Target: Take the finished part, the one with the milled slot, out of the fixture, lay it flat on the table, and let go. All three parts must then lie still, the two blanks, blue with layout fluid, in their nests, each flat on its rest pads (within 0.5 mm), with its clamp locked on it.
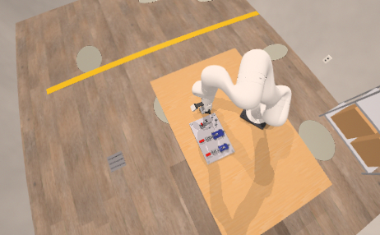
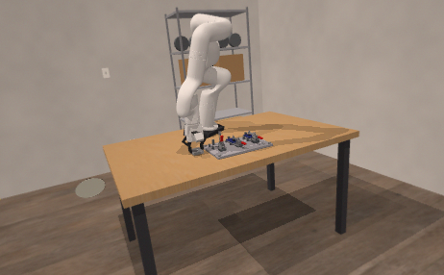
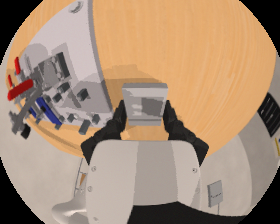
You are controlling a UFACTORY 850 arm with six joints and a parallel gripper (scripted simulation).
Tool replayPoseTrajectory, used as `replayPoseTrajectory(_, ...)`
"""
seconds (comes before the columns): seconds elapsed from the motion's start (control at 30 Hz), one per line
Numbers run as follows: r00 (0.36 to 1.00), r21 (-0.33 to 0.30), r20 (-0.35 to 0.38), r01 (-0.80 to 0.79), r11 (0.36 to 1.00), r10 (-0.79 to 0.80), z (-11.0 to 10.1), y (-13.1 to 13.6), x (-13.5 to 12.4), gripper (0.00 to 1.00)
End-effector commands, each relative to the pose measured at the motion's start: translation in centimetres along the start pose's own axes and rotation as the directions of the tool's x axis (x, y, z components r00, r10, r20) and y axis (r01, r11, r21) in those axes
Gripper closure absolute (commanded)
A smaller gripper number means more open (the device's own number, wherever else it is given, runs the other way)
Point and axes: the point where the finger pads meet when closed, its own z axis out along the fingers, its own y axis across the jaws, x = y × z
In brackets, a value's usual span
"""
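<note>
While your end effector (image 3: 144, 124) grips the grey slotted part (image 3: 144, 106) between its black fingers, you see it low over the wood-grain counter (image 3: 191, 43), just beside the pale fixture plate (image 3: 91, 36). Its dark milled slot runs across the fingers' line. Two blue blanks (image 1: 220, 140) sit in their nests.

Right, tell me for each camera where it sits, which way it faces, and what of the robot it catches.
Top: high overhead, looking down on the table; shows the whole white arm and the fixture plate.
Exterior: standing off in the room, facing the table's long side with a shelf rack behind; whole arm.
Wrist: on the arm's end, looking down past the gripper, shut on the grey part over the table.
All three share the fixture plate and its blue blanks.
</note>
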Motion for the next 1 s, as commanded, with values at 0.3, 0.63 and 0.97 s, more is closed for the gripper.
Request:
replayPoseTrajectory(0.3,1.000,-0.001,-0.001,0.000,1.000,0.000,0.34,0.04,0.06,1.00)
replayPoseTrajectory(0.63,1.000,-0.001,-0.001,0.000,1.000,0.000,0.37,0.04,0.06,1.00)
replayPoseTrajectory(0.97,1.000,-0.001,-0.001,0.000,1.000,0.000,0.37,0.04,0.06,0.05)
